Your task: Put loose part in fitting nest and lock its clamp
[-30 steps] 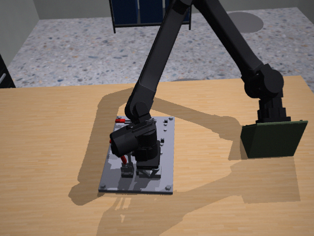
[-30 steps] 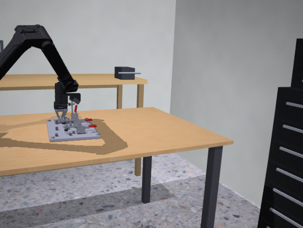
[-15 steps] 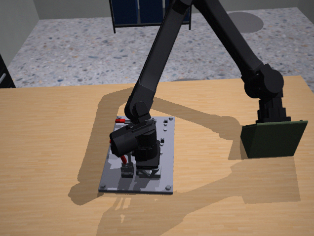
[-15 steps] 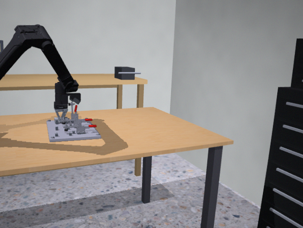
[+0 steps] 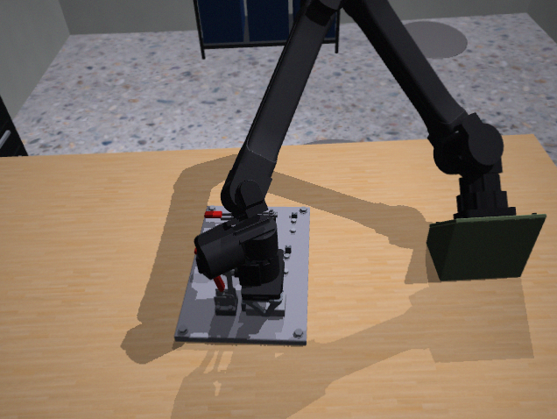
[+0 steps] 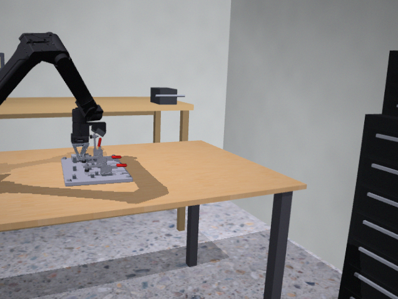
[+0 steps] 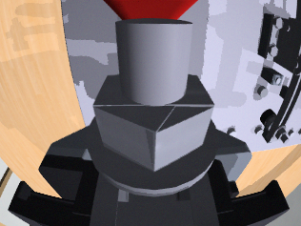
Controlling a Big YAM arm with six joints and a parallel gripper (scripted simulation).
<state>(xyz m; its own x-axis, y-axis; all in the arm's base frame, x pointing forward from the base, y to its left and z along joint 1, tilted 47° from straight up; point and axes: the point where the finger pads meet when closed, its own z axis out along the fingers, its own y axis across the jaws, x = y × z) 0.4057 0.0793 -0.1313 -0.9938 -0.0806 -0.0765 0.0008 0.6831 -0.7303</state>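
Closest to the wrist camera stands a smooth grey cylinder point(image 7: 154, 61) above one faceted metal block point(image 7: 154, 130) and a rounded disc point(image 7: 143, 186); together they hide the fingertips there. The gripper point(image 5: 264, 308) point(image 6: 81, 157) point(image 7: 148, 113) is partly open, its two slanted metal fingers closed on the loose part point(image 5: 265, 308), a grey, block-like piece low over the near end of the fixture plate point(image 5: 294, 287) point(image 6: 72, 180) point(image 7: 229, 90). Whether it lies flat on the pads is hidden.

The fixture plate is flat, grey and rectangular, with four corner bolts. It carries three toggle clamps with smooth red handles: one steep handle point(image 5: 219, 282) point(image 6: 99, 142) beside the gripper, its bar raised, and two level ones, the middle handle point(image 5: 195, 251) point(image 6: 116, 157) and the end handle point(image 5: 212, 214) point(image 6: 121, 165). Under the plate is one wood-grained table point(image 5: 369, 306) point(image 6: 193, 173) point(image 7: 24, 94).

One matte black arm point(image 5: 288, 85) point(image 6: 75, 77) arches above the plate; well apart from it, one angular dark-green block point(image 5: 486, 247) sits under the arm's base. Beyond the plate are a speckled stone-like floor point(image 5: 135, 89) point(image 6: 154, 257), three flat blue panels point(image 5: 267, 20) in a thin black frame, and a second wooden table point(image 6: 128, 104) bearing one dark box point(image 6: 164, 96).
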